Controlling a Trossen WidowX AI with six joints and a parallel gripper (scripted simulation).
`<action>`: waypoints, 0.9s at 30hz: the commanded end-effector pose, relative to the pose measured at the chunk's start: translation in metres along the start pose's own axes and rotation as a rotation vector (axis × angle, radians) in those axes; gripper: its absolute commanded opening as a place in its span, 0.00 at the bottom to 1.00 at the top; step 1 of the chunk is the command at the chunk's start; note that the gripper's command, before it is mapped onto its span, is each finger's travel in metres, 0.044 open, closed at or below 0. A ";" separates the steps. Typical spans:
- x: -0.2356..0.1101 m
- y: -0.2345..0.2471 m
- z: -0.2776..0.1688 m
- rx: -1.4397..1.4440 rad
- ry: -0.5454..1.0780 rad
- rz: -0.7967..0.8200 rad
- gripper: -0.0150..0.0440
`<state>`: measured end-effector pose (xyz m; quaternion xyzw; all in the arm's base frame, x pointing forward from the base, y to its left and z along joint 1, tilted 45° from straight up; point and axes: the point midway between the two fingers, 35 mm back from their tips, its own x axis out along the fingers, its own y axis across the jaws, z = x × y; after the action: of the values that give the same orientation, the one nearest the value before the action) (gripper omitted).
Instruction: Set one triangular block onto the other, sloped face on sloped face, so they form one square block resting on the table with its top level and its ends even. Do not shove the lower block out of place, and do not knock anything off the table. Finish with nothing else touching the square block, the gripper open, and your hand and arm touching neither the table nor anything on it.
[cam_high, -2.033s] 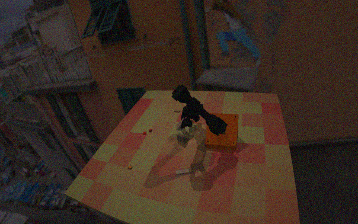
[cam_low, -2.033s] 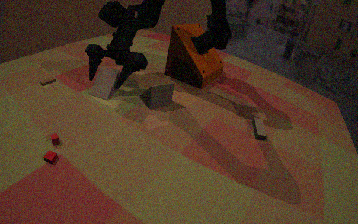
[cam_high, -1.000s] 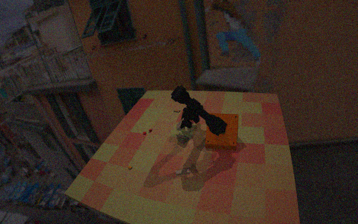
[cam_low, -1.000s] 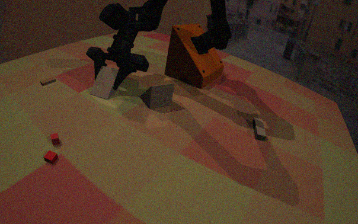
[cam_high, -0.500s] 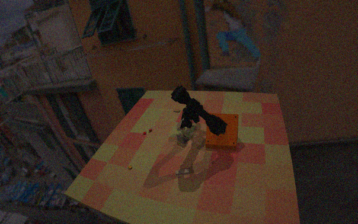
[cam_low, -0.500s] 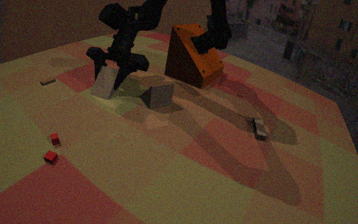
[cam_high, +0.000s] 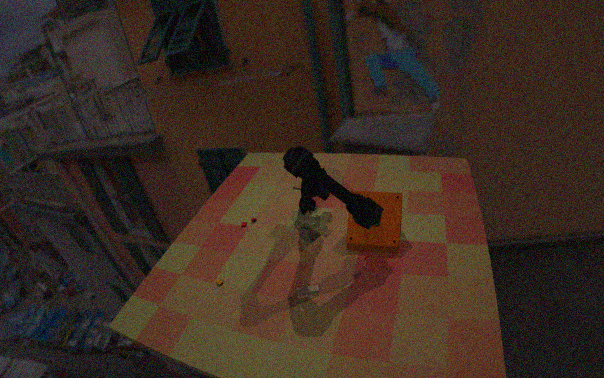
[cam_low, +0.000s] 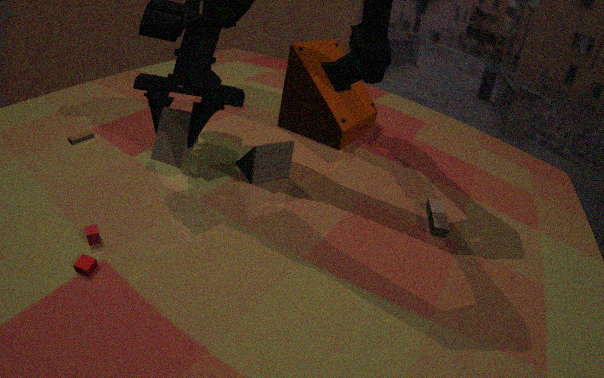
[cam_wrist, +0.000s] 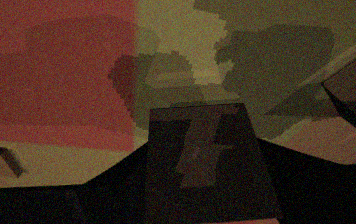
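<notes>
Two triangular blocks (cam_low: 172, 137) (cam_low: 267, 161), one in gripper (cam_low: 175, 132)

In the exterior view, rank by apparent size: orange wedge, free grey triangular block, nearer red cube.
1. Orange wedge, clearly largest.
2. Free grey triangular block.
3. Nearer red cube, smallest, though it sits closest to the camera.
The gripper holds the other grey block, unranked.
</notes>
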<state>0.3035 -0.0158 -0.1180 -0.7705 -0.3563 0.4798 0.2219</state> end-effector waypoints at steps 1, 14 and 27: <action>-0.003 -0.002 -0.012 -0.020 -0.158 0.007 0.25; -0.002 -0.003 -0.036 -0.022 -0.499 0.007 0.25; 0.007 -0.005 -0.059 -0.024 -0.840 0.007 0.25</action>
<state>0.3521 -0.0083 -0.0926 -0.5391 -0.4157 0.7296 0.0650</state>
